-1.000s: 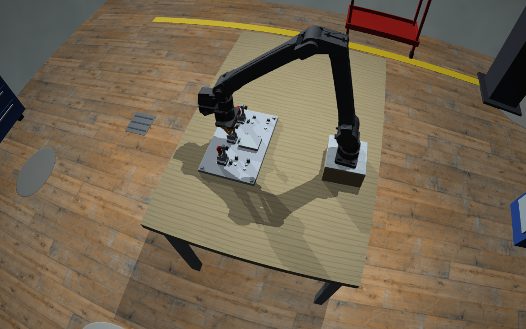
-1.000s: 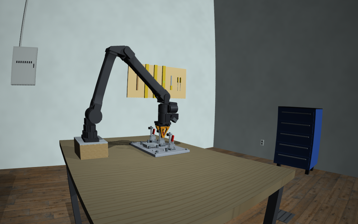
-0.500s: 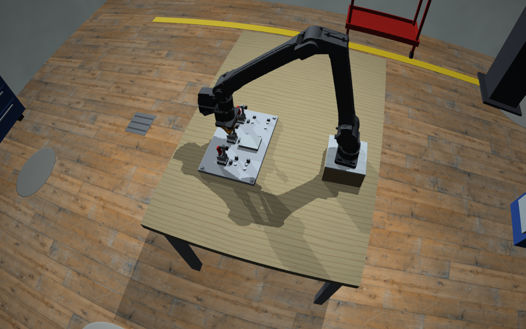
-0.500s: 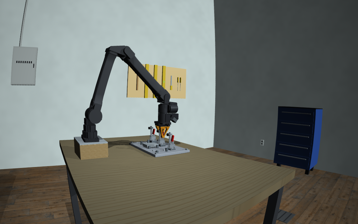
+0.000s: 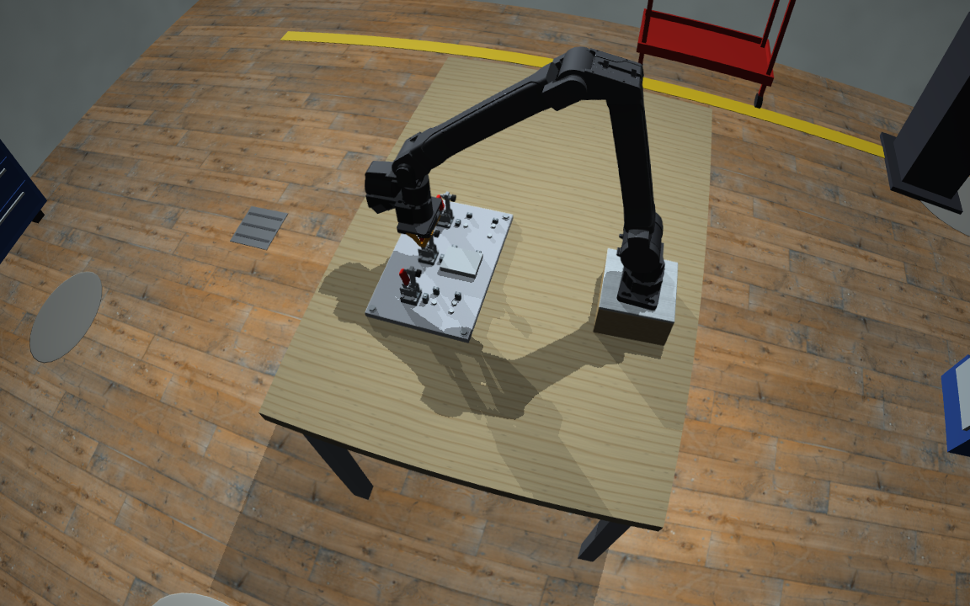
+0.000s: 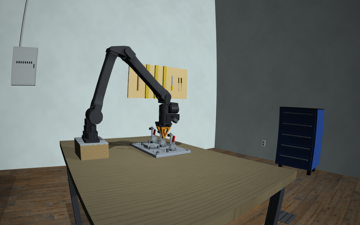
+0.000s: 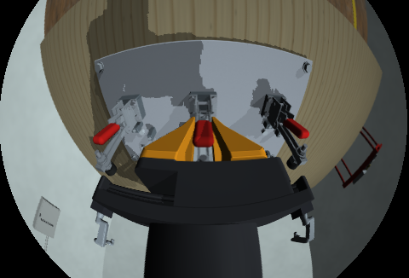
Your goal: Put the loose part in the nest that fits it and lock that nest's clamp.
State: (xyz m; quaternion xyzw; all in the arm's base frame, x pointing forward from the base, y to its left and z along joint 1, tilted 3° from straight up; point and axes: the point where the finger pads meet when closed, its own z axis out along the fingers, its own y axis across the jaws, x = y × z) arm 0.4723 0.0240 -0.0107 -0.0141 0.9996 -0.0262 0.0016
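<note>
The grey fixture plate (image 5: 491,252) (image 6: 178,152) (image 7: 239,65) lies on the table and carries three toggle clamps with red handles. The flat grey part (image 5: 461,261) rests in the middle nest. My gripper (image 5: 424,239) (image 6: 164,134) (image 7: 203,121) points straight down over the middle clamp, its orange fingers shut on that clamp's red handle (image 7: 203,136), which stands upright. The near clamp (image 5: 404,280) (image 6: 172,139) (image 7: 107,134) and the far clamp (image 5: 444,204) (image 6: 153,132) (image 7: 296,128) also have their handles raised. The part is hidden in the wrist view.
The arm's base stands on a block (image 5: 636,320) (image 6: 92,151) to the right of the fixture on the wooden table (image 5: 549,391) (image 6: 175,182). A red cart (image 5: 707,45) stands behind the table and a blue drawer cabinet (image 6: 298,138) off to one side.
</note>
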